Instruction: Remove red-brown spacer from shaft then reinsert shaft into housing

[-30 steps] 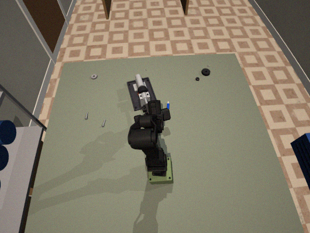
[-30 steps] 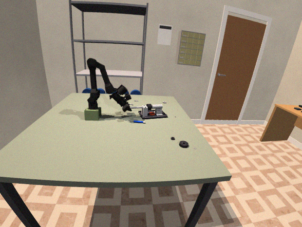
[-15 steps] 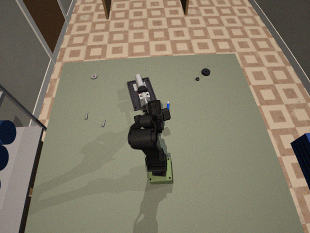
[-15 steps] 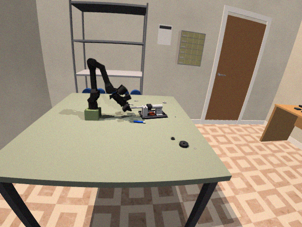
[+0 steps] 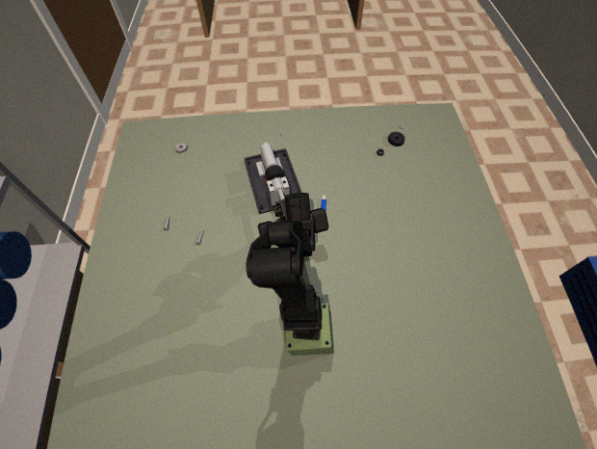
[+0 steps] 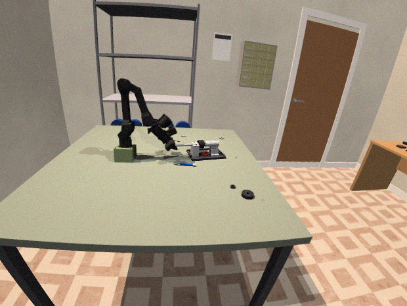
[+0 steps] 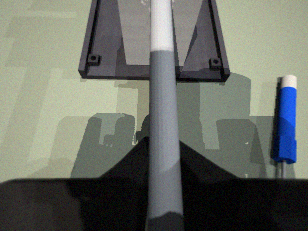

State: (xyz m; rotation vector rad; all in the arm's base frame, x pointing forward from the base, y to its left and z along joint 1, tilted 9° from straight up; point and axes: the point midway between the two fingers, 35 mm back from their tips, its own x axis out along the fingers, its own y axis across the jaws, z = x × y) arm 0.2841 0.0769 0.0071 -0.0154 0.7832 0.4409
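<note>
The grey shaft (image 7: 162, 114) runs from my gripper (image 6: 171, 145) toward the housing on the dark baseplate (image 5: 272, 179). The gripper is shut on the shaft's near end, just off the baseplate's near edge. In the exterior view the shaft (image 6: 184, 144) sticks out from the small white block (image 6: 195, 148). A black spacer (image 6: 201, 143) sits on the shaft between the blocks. The red-brown spacer (image 6: 204, 153) lies low on the baseplate between the blocks, off the shaft. The big housing block (image 6: 212, 146) stands at the far end. In the wrist view my fingertips are hidden.
A blue-handled screwdriver (image 7: 286, 124) lies on the table right of the shaft. Two screws (image 5: 166, 222) (image 5: 199, 236) and a grey washer (image 5: 181, 145) lie at the left. Two black discs (image 5: 396, 139) (image 5: 379, 152) lie at the far right.
</note>
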